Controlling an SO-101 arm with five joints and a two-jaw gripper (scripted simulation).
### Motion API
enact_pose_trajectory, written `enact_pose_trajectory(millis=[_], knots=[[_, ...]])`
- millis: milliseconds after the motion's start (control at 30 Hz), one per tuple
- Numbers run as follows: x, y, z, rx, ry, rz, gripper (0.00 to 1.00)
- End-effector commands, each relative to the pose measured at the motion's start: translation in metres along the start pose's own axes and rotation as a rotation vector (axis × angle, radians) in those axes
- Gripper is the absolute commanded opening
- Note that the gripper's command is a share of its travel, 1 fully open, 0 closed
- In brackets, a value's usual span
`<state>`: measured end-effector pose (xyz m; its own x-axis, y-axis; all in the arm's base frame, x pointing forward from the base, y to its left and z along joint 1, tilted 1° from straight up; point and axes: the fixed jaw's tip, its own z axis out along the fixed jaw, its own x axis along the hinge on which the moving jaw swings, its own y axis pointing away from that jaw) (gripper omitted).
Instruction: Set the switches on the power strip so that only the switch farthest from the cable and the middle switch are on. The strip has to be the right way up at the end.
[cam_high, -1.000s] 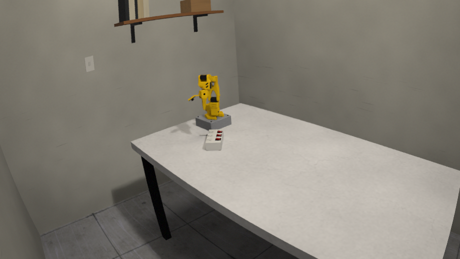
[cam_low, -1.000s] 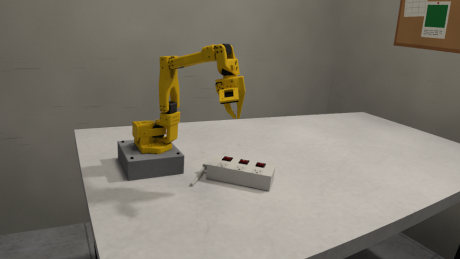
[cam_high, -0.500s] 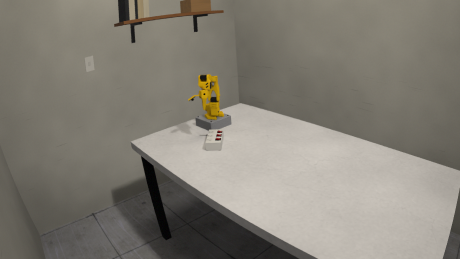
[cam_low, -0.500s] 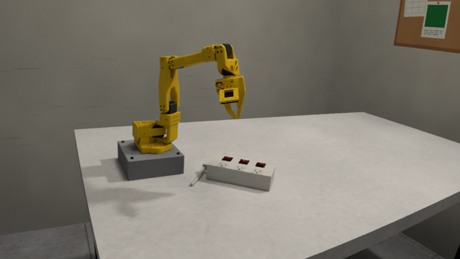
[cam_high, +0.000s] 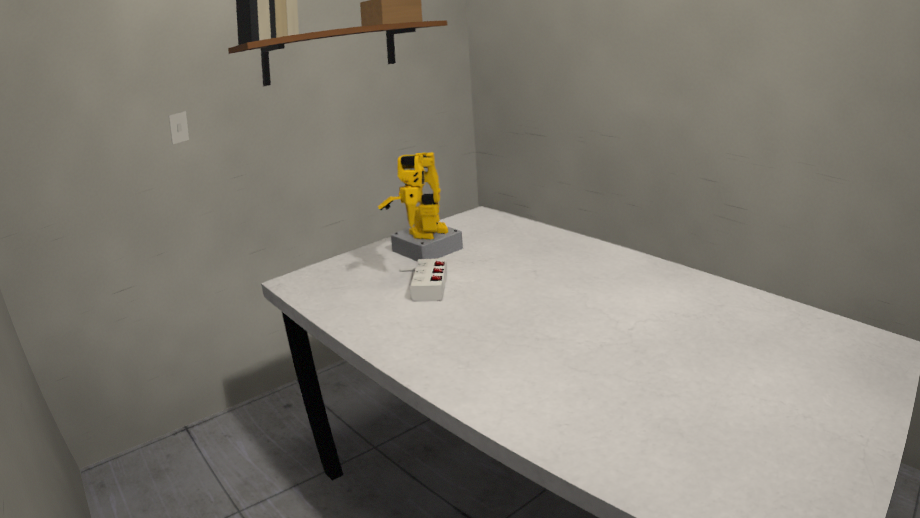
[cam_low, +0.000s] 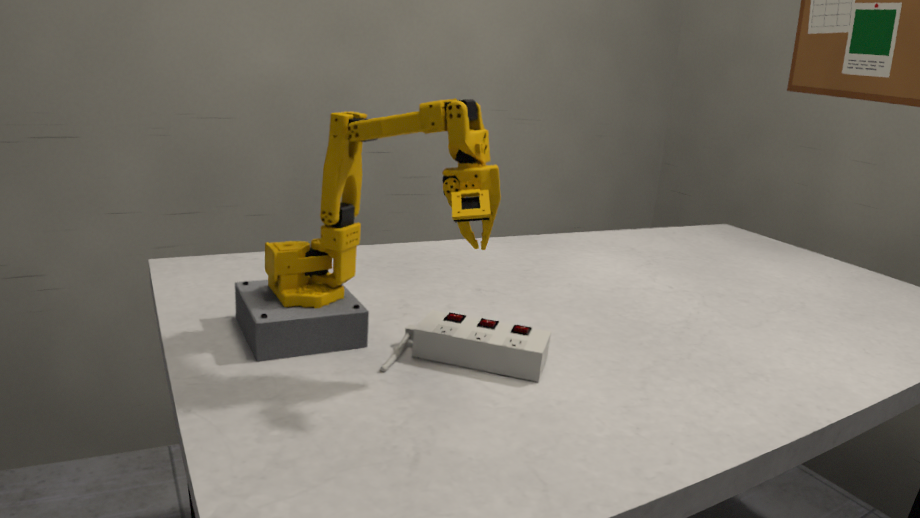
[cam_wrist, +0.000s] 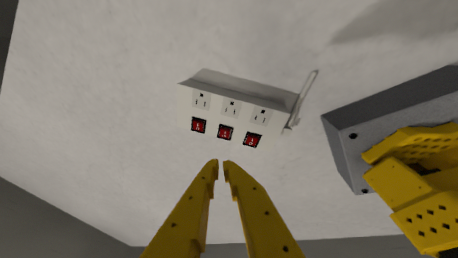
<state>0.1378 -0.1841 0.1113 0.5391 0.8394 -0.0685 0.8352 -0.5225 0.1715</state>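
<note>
Atop a pale table (cam_high: 579, 334) (cam_low: 618, 308) (cam_wrist: 100, 100) in the top view, a white power strip (cam_high: 427, 292) (cam_low: 479, 353) (cam_wrist: 227, 120) lies near the arm's gray base (cam_high: 406, 247) (cam_low: 312, 333) (cam_wrist: 345, 150). The exterior view shows the closed, empty gripper (cam_high: 412, 230) (cam_low: 480, 247) (cam_wrist: 221, 162) hovering above the table. The wrist view captures three red switches.

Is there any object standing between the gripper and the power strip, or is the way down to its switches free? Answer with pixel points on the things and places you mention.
Nothing visible stands in the way. The gripper (cam_low: 480, 245) (cam_wrist: 221, 165) hangs above the power strip (cam_low: 477, 353) (cam_wrist: 235, 102), its fingers shut, and the red switches face up, with only air seen between.
</note>
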Motion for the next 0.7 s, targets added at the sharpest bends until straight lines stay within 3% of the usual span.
enact_pose_trajectory(millis=[0, 267, 667], knots=[[0.004, 0.004, 0.006, 0.022, 0.013, -0.014, 0.00], [0.008, 0.008, 0.015, 0.053, 0.029, -0.035, 0.00], [0.008, 0.008, 0.016, 0.055, 0.030, -0.037, 0.00]])
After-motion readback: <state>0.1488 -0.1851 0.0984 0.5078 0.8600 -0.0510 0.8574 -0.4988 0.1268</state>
